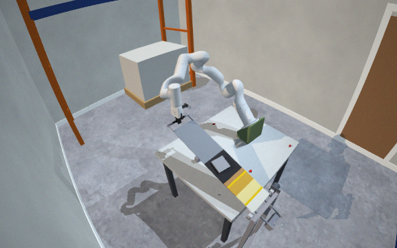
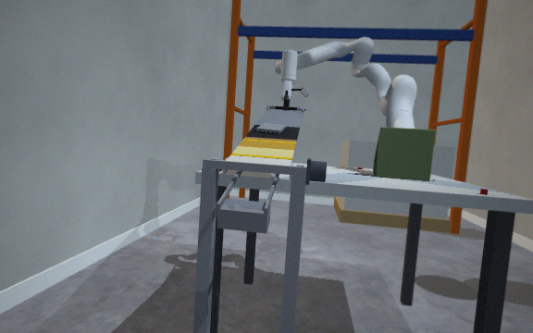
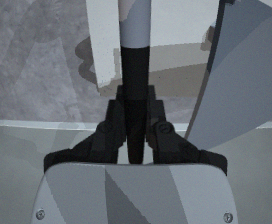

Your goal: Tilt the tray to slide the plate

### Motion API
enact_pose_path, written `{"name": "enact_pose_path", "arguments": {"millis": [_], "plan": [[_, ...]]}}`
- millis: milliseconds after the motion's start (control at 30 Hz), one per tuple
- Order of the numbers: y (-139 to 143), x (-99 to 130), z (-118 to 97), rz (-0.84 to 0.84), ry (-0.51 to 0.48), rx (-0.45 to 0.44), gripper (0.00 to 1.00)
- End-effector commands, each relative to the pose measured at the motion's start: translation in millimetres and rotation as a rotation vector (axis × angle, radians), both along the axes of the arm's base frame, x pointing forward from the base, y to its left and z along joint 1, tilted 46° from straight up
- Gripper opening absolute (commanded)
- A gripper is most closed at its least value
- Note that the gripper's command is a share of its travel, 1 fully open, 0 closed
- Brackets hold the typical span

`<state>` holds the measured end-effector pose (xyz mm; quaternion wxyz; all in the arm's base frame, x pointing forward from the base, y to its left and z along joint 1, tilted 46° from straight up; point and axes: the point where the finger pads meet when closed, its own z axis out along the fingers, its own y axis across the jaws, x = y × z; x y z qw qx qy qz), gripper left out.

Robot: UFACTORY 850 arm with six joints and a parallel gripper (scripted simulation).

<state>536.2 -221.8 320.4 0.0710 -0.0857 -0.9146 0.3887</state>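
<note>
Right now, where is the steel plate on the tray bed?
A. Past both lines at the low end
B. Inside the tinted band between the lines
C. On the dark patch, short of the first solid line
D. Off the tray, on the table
C: in the top view the steel plate lies on the dark patch, uphill of the first solid line.
</note>
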Motion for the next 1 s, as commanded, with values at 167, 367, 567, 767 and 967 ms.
{"name": "enact_pose_path", "arguments": {"millis": [167,367,567,767,967], "plan": [[35.8,9.4,17.1,0.001,-0.002,0.001,0.00],[35.8,9.4,17.1,0.001,-0.002,0.001,0.00],[2.1,1.1,1.1,0.001,-0.002,0.001,0.00],[-11.2,-2.2,-5.7,0.001,-0.002,0.001,0.00],[-12.5,-2.5,-6.4,0.001,-0.002,0.001,0.00]]}}
